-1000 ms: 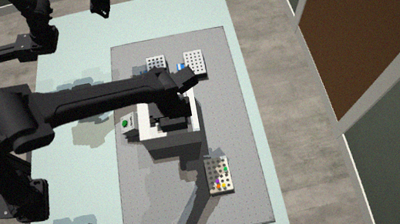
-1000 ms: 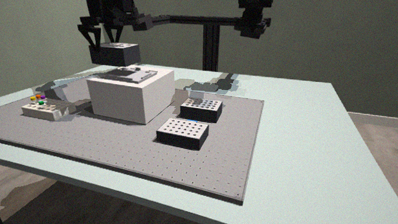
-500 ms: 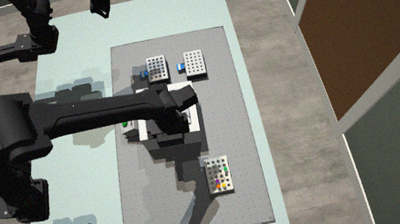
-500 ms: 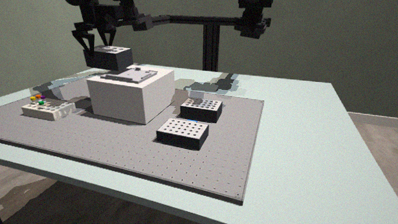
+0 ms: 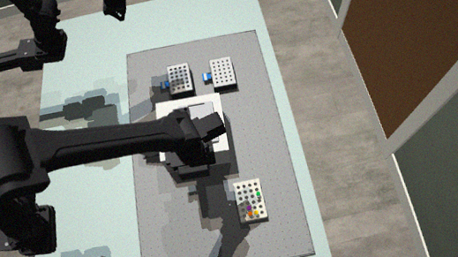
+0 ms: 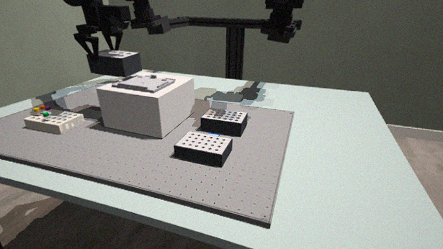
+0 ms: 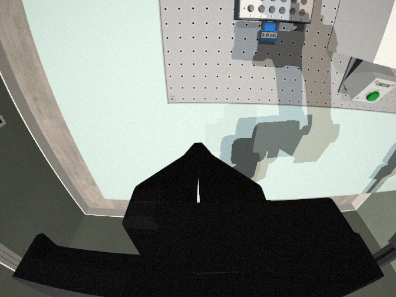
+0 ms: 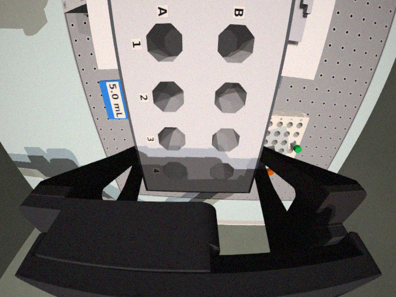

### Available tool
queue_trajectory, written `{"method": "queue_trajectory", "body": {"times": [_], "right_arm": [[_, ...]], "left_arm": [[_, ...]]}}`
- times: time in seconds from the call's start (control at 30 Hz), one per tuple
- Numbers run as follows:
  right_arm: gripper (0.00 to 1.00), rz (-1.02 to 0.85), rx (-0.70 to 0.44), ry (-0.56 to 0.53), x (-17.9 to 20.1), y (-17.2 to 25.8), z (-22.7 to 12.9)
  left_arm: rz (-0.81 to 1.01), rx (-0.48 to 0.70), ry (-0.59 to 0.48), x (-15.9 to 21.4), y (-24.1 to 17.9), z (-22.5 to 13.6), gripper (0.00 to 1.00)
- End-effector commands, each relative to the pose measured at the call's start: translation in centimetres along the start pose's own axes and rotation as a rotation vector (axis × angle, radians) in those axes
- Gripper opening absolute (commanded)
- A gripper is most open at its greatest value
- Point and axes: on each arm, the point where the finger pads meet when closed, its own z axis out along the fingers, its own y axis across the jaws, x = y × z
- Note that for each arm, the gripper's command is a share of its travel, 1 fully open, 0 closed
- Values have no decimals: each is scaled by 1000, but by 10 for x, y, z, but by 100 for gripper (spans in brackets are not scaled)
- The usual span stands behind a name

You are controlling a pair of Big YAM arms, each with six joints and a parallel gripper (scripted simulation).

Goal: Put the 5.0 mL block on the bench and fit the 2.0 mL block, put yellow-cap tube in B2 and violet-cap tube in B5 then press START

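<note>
My right gripper is shut on the 5.0 mL block, held in the air beside and above the rack-side edge of the mixer. The mixer's plate is bare. My left gripper is shut and empty, high over the bench's edge. The 2.0 mL block stands on the bench. The yellow-capped tube and violet-capped tube stand in the rack. The START button is green.
Another block with a blue lever stands behind the 2.0 mL block. An orange-capped tube and a green-capped tube stand in the rack. My right arm reaches across the mixer.
</note>
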Motion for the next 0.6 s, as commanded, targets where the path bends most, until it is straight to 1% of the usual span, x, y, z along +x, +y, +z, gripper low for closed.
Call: {"method": "queue_trajectory", "body": {"times": [0.0, 0.03, 0.2, 0.3, 0.4, 0.5, 0.57], "right_arm": [[0, -8, 115, -50, -1, -31, -47], [0, -12, 136, -63, -8, -37, -55], [0, -20, 174, -71, -3, -47, -69], [0, -4, 174, -59, 15, -51, -67], [0, 0, 154, -52, 28, -47, -55], [0, -7, 129, -50, 36, -36, -45], [0, -7, 129, -50, 36, -36, -45]], "left_arm": [[31, 8, -11, -6, -5, -3, 0], [31, 8, -11, -6, -5, -3, 0], [30, 8, -11, -5, -5, -3, 0], [30, 8, -11, -5, -5, -3, 0], [30, 8, -11, -5, -5, -3, 0], [30, 8, -11, -5, -5, -3, 0], [30, 8, -11, -5, -5, -3, 0]]}}
